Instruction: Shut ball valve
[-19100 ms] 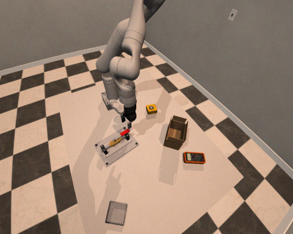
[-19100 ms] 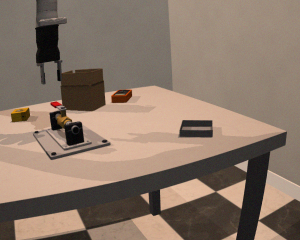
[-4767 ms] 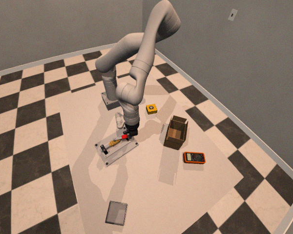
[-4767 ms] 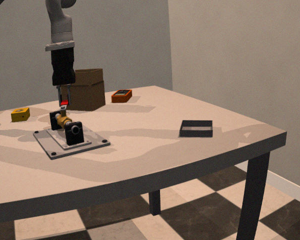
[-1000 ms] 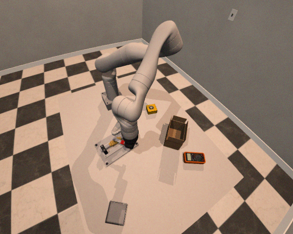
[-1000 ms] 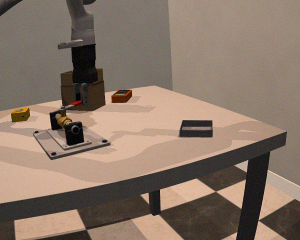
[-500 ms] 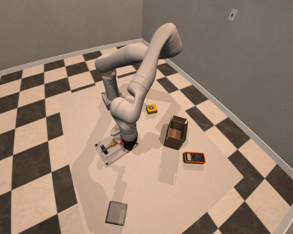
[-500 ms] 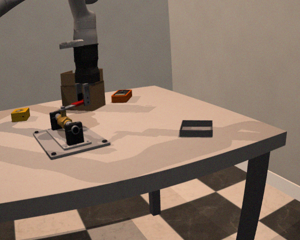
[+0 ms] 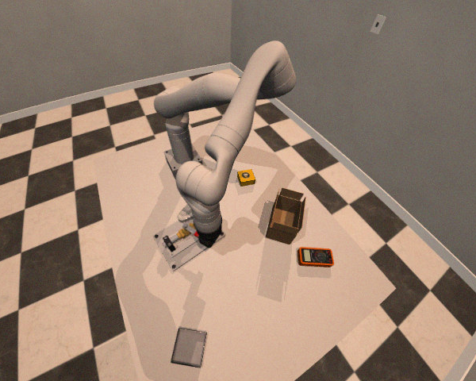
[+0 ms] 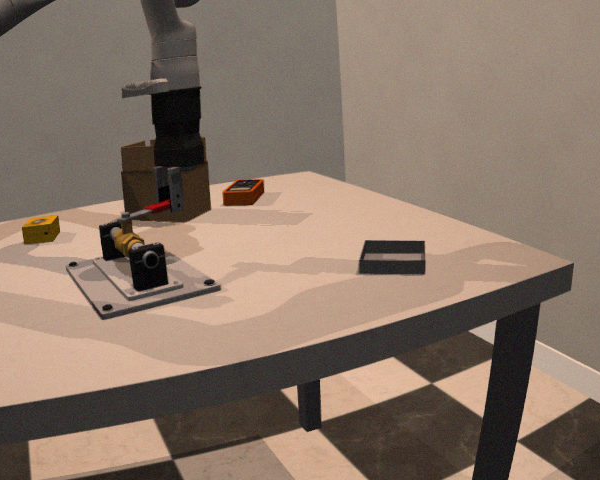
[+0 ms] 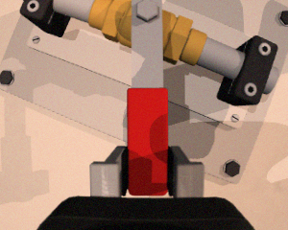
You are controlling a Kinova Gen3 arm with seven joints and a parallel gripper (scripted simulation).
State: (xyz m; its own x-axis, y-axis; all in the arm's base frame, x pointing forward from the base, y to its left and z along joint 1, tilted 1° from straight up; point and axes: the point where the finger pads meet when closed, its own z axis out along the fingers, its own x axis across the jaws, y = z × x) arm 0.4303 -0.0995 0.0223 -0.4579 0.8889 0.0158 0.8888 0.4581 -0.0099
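Table [image 10: 445,289], beige top w/ dark legs, carries everything; pale grey jointed arm [image 9: 230,135] folds over it & comes down vertical at the valve. Brown open cardboard box [image 9: 286,219] stands just behind the wrist in exterior view, well apart from valve in top view. Grey rectangular metal base plate [image 10: 91,289], bolted at corners, lies near table's left-front area; on it the ball valve [image 10: 127,242]: brass hex body on a grey pipe held btwn two black clamp blocks. Dark shallow square tray [image 10: 392,256] sits alone toward table's right edge. Orange-cased multimeter [image 9: 315,256] lies flat near the box, small yellow block w/ round dial [image 9: 246,177] further back by arm's base. Valve's flat grey lever w/ red sleeve handle [image 11: 147,139] sticks out sideways from the body, roughly crosswise to the pipe in wrist view. Black two-finger gripper [image 11: 147,178] points straight down, grey fingers pinching the red sleeve's end from both sides, pads touching it.
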